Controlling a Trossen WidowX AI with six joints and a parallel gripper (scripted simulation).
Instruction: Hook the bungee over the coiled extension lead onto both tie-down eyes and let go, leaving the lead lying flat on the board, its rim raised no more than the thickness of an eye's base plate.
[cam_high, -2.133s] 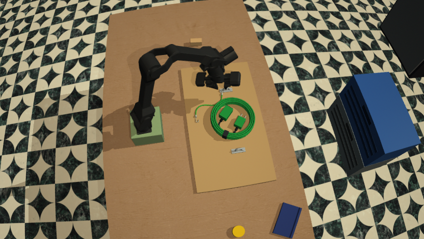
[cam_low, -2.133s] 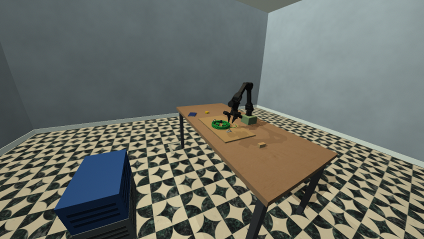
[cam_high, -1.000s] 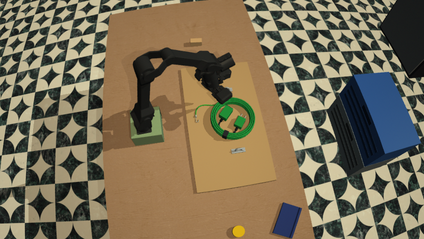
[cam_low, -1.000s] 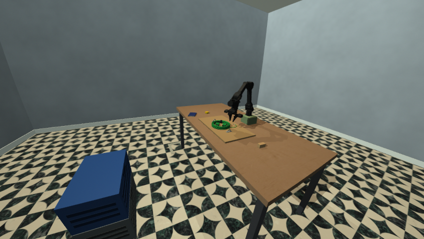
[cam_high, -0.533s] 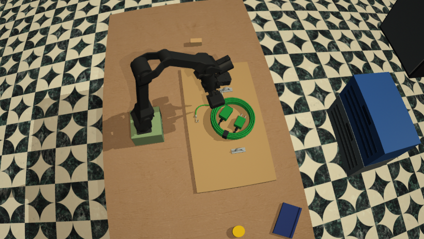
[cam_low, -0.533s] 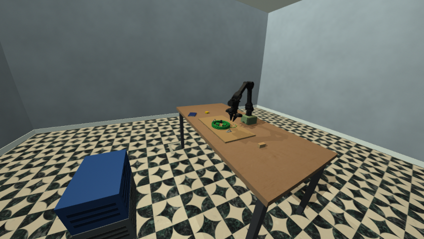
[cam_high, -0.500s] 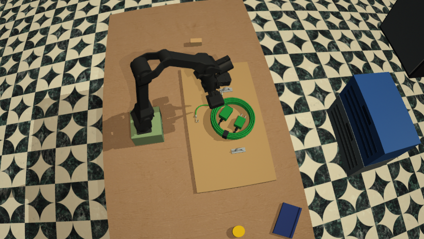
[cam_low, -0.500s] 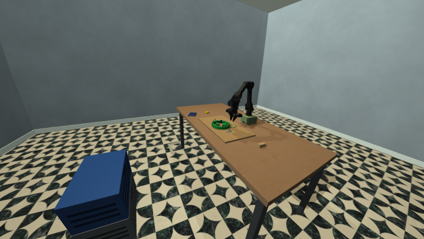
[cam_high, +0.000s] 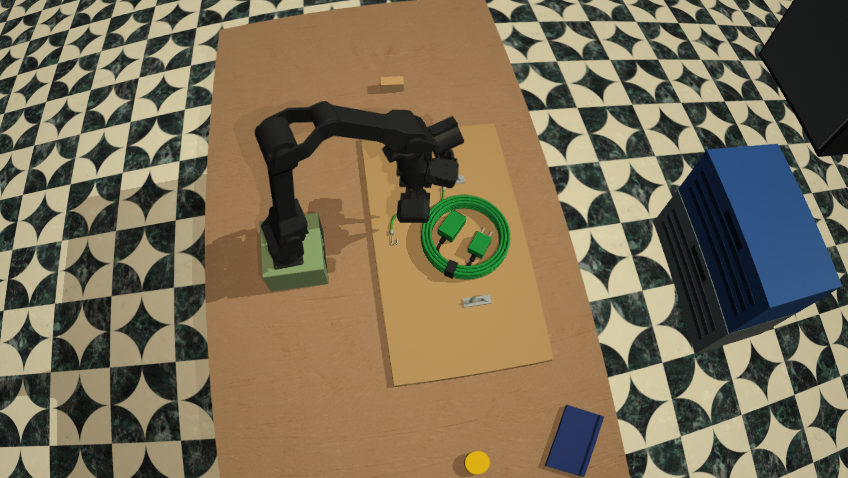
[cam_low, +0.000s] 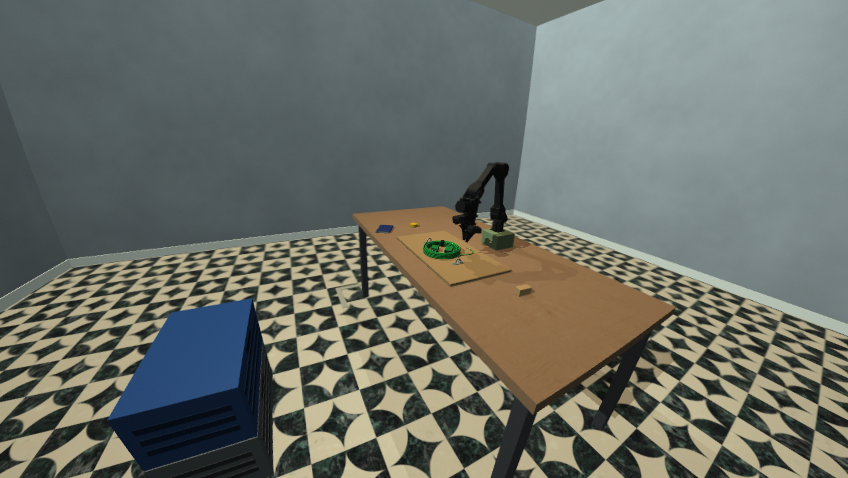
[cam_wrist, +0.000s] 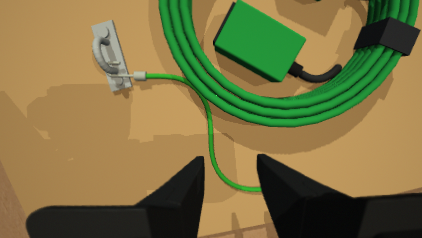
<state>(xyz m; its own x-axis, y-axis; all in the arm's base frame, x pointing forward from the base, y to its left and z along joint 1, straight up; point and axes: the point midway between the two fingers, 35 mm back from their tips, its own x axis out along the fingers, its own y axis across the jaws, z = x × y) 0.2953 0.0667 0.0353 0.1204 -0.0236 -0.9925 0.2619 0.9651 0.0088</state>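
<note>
Passing between the half-open, empty hand (cam_wrist: 230, 167); bungee (cam_wrist: 212, 135) lies on the board (cam_wrist: 75, 145).

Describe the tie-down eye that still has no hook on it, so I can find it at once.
On the wooden table lies a lighter board. Near its middle is the green coiled lead. The free eye is the small grey plate on the coil's side facing the blue notebook; unlike the other eye, no bungee reaches it.

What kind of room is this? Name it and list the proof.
Probably a bare workroom or test room: plain grey walls, a checkered tile floor, one long wooden table carrying the arm, and a blue cabinet on the floor.
</note>
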